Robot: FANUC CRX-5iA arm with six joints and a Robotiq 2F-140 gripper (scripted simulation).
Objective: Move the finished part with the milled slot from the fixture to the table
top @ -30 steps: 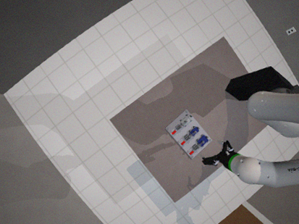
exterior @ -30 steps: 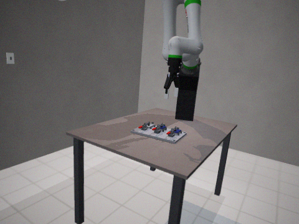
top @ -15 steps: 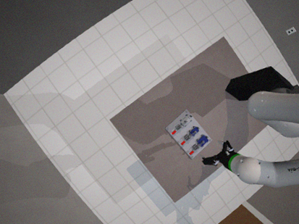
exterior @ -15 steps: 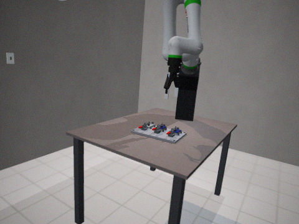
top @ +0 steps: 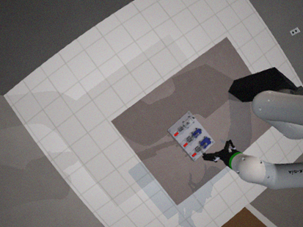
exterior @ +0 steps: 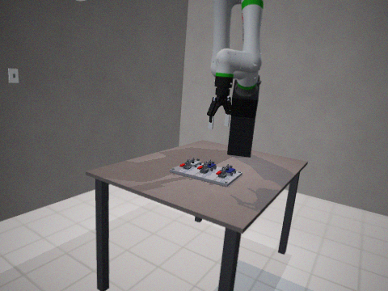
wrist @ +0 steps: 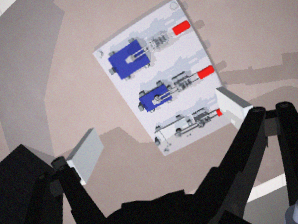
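Note:
The fixture plate [top: 182, 137] [exterior: 202, 178] [wrist: 129, 89] lies on the table with three parts in a row. The finished part [exterior: 196, 162] [wrist: 171, 127], pale metal, is in the end nest; its slot is too small to make out. The larger blue blank [top: 205, 142] [exterior: 230, 170] [wrist: 130, 59] is in the opposite end nest, the smaller blue blank [top: 196, 131] [wrist: 155, 97] in the middle one. Each has a red-handled clamp with its arm reaching over it; locking cannot be judged. My gripper [top: 217, 149] [exterior: 218, 121] [wrist: 156, 119] is wide open and empty, high above the table.
The table [top: 180, 184] [exterior: 133, 178] extends around the plate on all sides. The robot's black pedestal [top: 255, 85] [exterior: 241, 137] stands at the table's back edge. Clamp handles, such as the red one [wrist: 181, 27] beside the larger blank, point towards one long side of the plate.

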